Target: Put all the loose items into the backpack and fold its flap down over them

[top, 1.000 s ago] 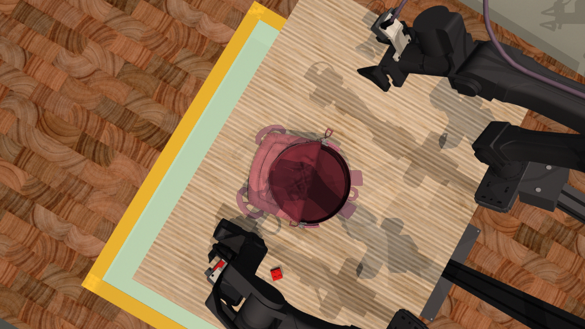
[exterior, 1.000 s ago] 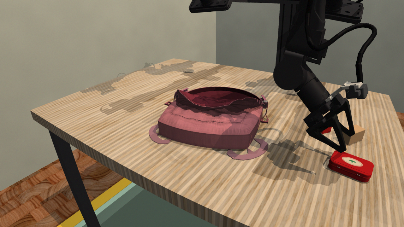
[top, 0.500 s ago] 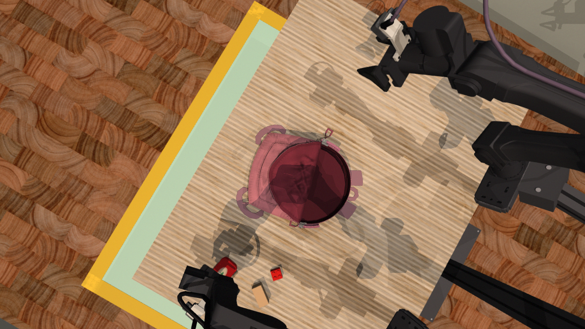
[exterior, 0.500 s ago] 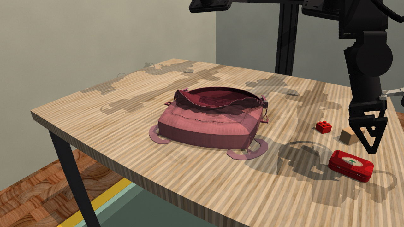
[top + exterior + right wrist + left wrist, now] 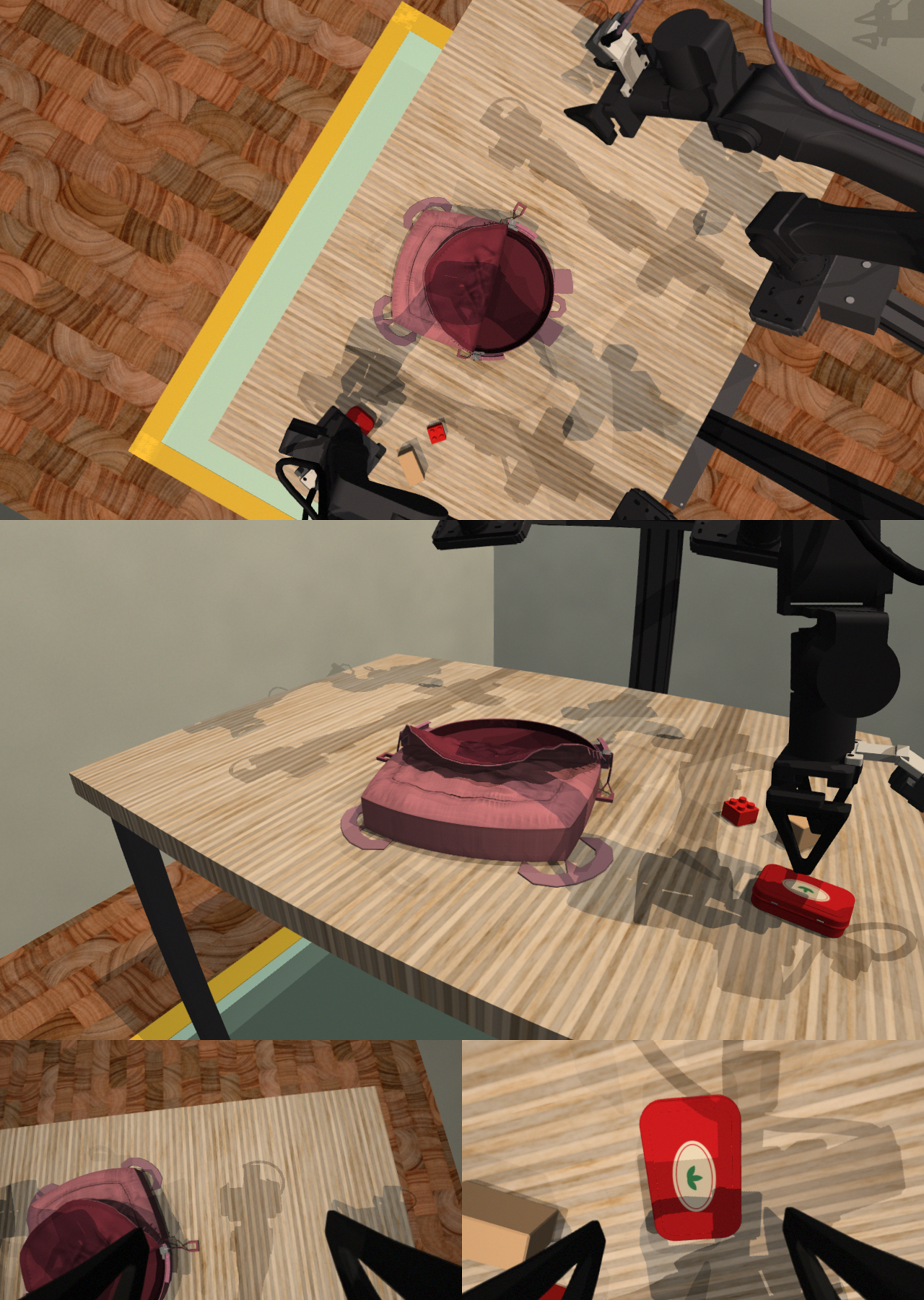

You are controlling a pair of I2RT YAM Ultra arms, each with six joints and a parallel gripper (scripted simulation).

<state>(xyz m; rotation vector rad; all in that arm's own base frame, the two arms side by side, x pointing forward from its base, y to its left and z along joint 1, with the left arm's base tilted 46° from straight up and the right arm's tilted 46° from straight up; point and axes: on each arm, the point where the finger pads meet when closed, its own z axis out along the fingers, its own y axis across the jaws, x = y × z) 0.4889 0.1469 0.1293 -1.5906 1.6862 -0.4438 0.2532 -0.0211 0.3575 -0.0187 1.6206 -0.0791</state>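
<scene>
1. Three loose things still need packing, all on the striped wooden table (image 5: 349, 271) (image 5: 213, 830) (image 5: 552, 1094) (image 5: 310, 1148): a red rounded tin with a cream oval label (image 5: 359, 420) (image 5: 803, 908) (image 5: 693, 1127), a red studded toy brick (image 5: 437, 433) (image 5: 739, 812) (image 5: 555, 1292) and a tan rectangular block (image 5: 411, 466) (image 5: 805, 833) (image 5: 491, 1240).
2. Left claw (image 5: 351, 439) (image 5: 803, 869) (image 5: 694, 1220) is wide and holding nothing, just by the tin. Right claw (image 5: 569, 113) (image 5: 236, 1220) is wide and empty too, off beside the pink fabric backpack (image 5: 408, 284) (image 5: 471, 836) (image 5: 108, 1179).
3. Tin looks like stiff metal, probably light, maybe slick on those rounded corners. I'd pinch the long sides around the middle, low enough to catch the walls, not the lid edge.
4. Brick and block should be easy: rigid, flat-sided, not fragile. Take the block across its narrow width, the brick by opposite walls below the studs.
5. The dark red flap (image 5: 452, 274) (image 5: 445, 755) (image 5: 71, 1229) is folded back and looks thin and floppy. Pinch its free edge near the middle, go slow, or it'll probably crumple.
</scene>
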